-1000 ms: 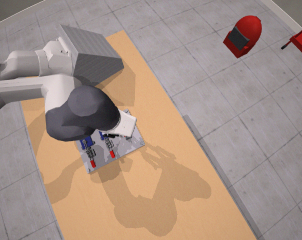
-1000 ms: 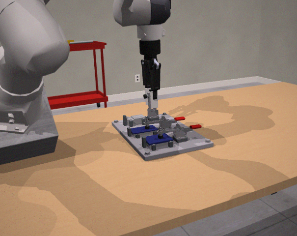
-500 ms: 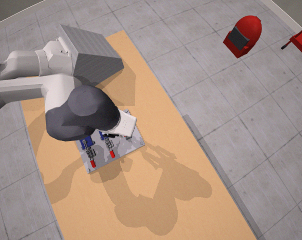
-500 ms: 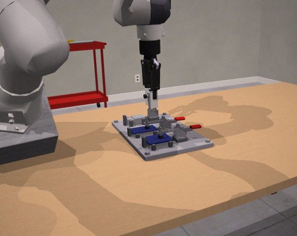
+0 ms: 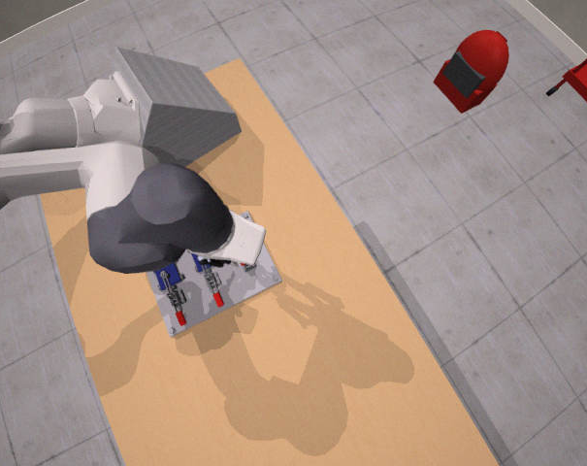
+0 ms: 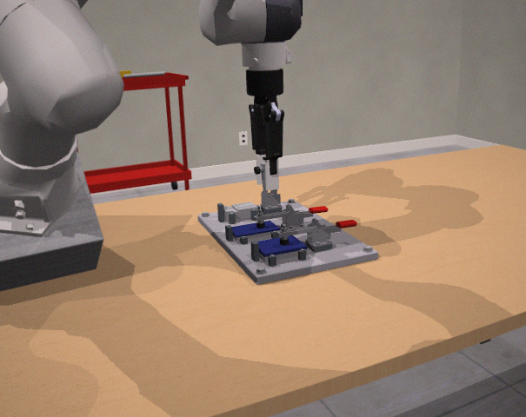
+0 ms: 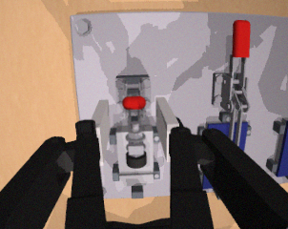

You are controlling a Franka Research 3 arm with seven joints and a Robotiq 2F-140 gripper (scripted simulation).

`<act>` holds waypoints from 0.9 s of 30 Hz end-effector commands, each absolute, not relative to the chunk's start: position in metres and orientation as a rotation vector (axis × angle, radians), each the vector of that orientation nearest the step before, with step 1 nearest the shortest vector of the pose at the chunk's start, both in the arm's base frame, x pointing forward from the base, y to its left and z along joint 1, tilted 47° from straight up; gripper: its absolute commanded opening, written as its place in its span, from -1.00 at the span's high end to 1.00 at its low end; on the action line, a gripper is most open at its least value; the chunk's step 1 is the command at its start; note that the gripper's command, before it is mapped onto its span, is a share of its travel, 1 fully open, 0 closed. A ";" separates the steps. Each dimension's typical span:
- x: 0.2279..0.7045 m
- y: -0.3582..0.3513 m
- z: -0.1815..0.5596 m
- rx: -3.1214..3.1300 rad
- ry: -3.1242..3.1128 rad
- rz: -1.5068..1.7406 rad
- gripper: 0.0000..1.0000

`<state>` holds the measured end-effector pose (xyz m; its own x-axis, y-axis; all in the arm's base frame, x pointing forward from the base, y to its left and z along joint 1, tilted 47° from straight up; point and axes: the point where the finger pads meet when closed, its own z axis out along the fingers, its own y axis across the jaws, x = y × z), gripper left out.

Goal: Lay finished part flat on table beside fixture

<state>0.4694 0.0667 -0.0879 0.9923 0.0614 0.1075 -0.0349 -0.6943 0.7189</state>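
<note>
The grey fixture plate [image 6: 287, 242] lies on the wooden table and also shows in the top view [image 5: 217, 282]. Two blue blanks [image 6: 249, 228] [image 6: 281, 246] sit under clamps whose red handles [image 6: 318, 208] [image 6: 346, 222] lie flat. At the third station the clamp handle [image 7: 134, 102] stands upright, its red tip toward the wrist camera. The grey finished part [image 7: 135, 171] lies below it, mostly hidden by the clamp arm. My gripper [image 7: 133, 113] [image 6: 267, 172] hangs straight above that station, fingers apart on either side of the raised handle, touching nothing.
The robot's grey base block [image 6: 33, 242] stands at the table's left. A red cart [image 6: 155, 129] is behind the table and a red welding helmet [image 5: 472, 70] lies on the floor.
</note>
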 end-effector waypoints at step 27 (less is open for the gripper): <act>0.463 0.101 -0.055 2.331 0.013 0.156 0.44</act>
<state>0.4631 0.1006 -0.0572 0.9917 0.0545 0.1165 -0.0459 -0.6963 0.7163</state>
